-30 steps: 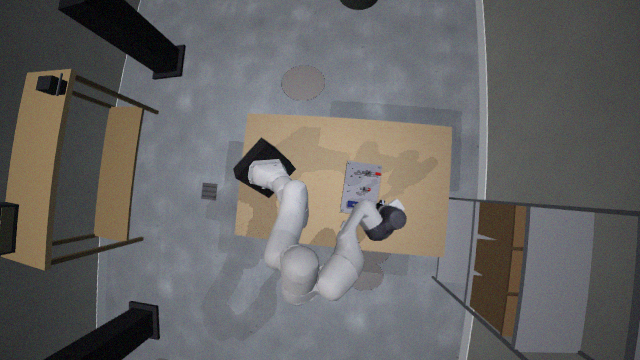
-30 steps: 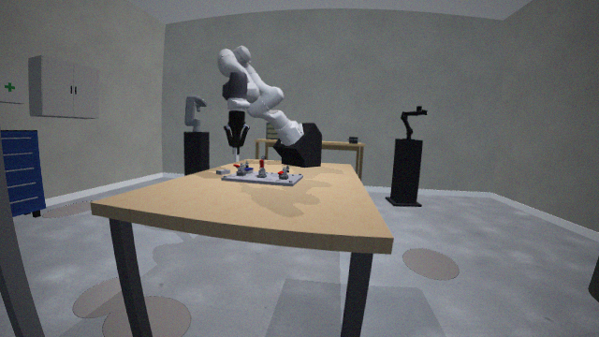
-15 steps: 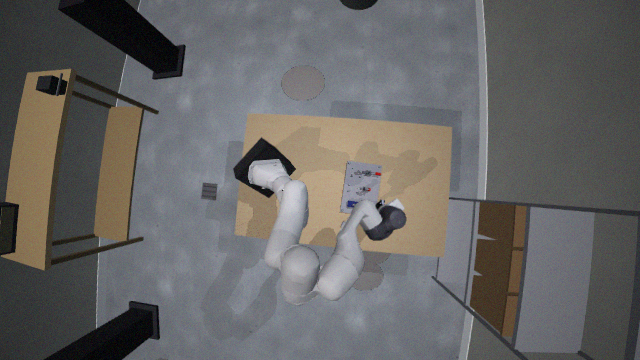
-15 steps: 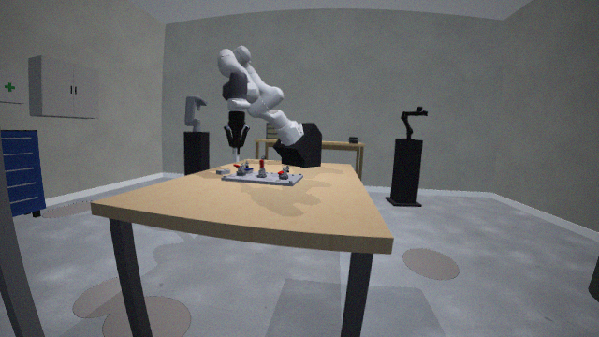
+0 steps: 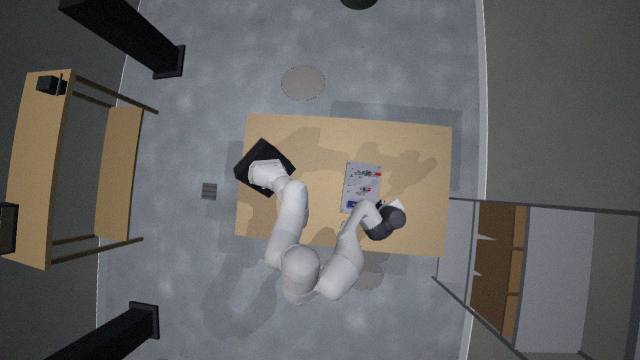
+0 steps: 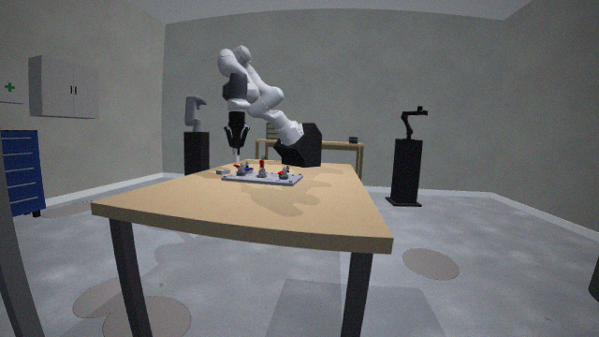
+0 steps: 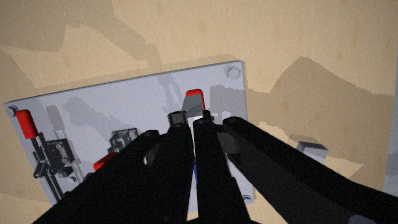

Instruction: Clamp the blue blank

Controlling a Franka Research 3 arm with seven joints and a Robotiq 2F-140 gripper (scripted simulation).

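Grey walls (image 6: 328, 61), mottled floor (image 6: 491, 262) (blue cabinet (image 6: 21, 170) left).

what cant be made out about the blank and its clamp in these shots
- Wrist: the shut gripper hides the blue blank, only a sliver showing between the jaws.
- Top: the arm covers most of the blank.
- Exterior: clamp handles too small to judge locked.
- Wrist: the finished part partly hidden, slot unseen.

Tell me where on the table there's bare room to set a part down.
Bare wood runs between the fixture plate and the far table edge, and across the near end in the exterior view. It is crowded around the plate, where the shut gripper hangs, and by the arm base.
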